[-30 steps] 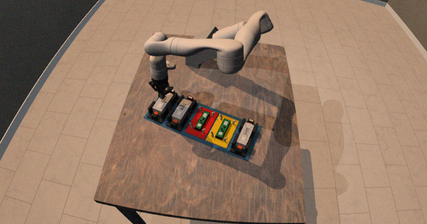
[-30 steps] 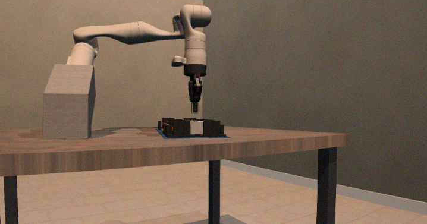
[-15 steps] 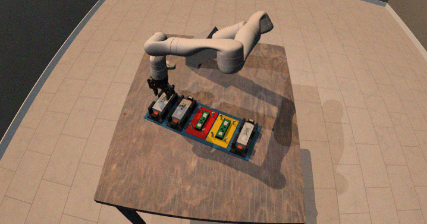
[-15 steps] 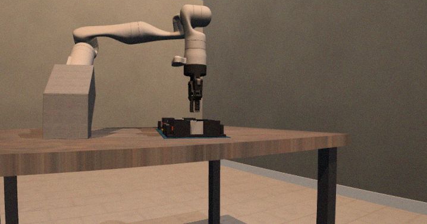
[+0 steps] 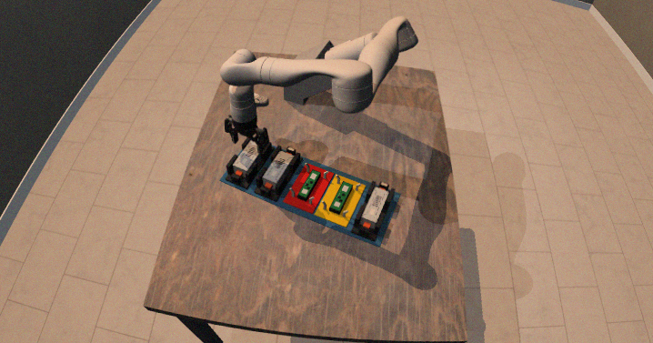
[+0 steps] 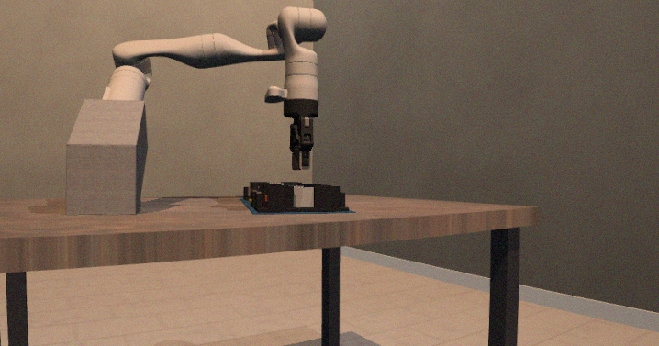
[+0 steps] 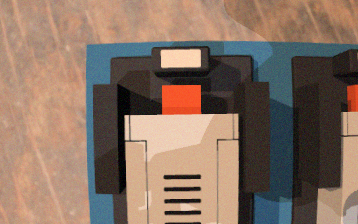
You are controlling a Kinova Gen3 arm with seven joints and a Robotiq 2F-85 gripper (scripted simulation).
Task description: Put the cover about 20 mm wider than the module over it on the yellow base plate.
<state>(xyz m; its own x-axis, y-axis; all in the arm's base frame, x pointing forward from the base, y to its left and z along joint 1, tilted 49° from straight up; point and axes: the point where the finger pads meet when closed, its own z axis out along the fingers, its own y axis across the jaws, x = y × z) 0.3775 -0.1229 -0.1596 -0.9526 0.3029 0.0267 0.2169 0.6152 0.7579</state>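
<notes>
Pale floor tiles (image 5: 86,204) (image 6: 138,293) surround a brown wood-grained table (image 5: 274,286) (image 6: 391,215). Above the blue mat (image 5: 380,241) (image 6: 258,212) (image 7: 280,150), well to the left of the yellow base plate (image 5: 322,213) in the top view, the Robotiq gripper (image 5: 247,143) (image 6: 300,166) points downward with its fingers spread wide, holding nothing. Its fingertips hang above the holders, apart from them, as the exterior view shows.

Under it, farthest left of the yellow base plate, the leftmost slotted cover (image 5: 246,159) (image 7: 182,162) sits in its black holder (image 7: 257,135), an orange tab (image 7: 181,99) showing at the cover's far end in the wrist view. Between that holder and the red base plate (image 5: 291,198) is the second slotted cover (image 5: 276,169) (image 7: 351,150), also in a black holder. The red base plate adjoins the yellow base plate on its left and bears a green module (image 5: 309,185).

On the yellow base plate lies another green module (image 5: 341,196), uncovered, between small grey clips. Just to the right of this plate, the third slotted cover (image 5: 375,205) sits in its holder. Which cover fits the module cannot be told by eye; all three are in holders. Behind the mat, the white arm (image 5: 306,71) (image 6: 202,50) reaches over from a grey pedestal (image 5: 296,93) (image 6: 101,178).
</notes>
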